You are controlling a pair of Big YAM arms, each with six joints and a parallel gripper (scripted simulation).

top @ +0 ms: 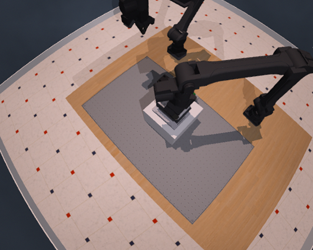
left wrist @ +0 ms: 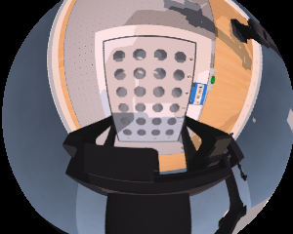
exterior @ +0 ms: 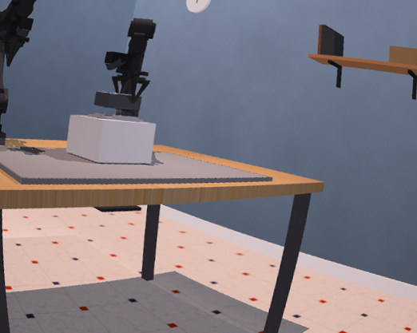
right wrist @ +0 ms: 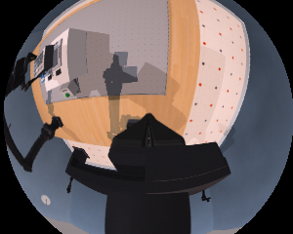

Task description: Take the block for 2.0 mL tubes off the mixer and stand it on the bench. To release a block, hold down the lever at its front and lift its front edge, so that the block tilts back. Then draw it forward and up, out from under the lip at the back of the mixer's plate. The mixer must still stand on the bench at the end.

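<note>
Fingers of the left gripper point(top: 173, 112) point(exterior: 125, 96) point(left wrist: 148, 118) point(right wrist: 30, 73) are closed on the block point(top: 165, 111) point(exterior: 117, 101) point(left wrist: 149, 83) point(right wrist: 49, 57), which is held above the mixer point(top: 157, 128) point(exterior: 85, 137) point(left wrist: 100, 49) point(right wrist: 78, 54). The right gripper point(top: 142, 32) point(exterior: 8, 65) point(right wrist: 149, 116) is shut on nothing, at about eleven o'clock from the mixer in the top view. A gap is seen under much of the block in the exterior view, so the release seems largely done; whether the back lip is fully cleared cannot be told. The mixer is upright on the gray mat point(top: 180, 178) point(exterior: 87, 172) point(left wrist: 78, 49) point(right wrist: 139, 34). Still to be done: the block must be carried clear, perhaps toward five o'clock in the top view, lowered upright and let go.
</note>
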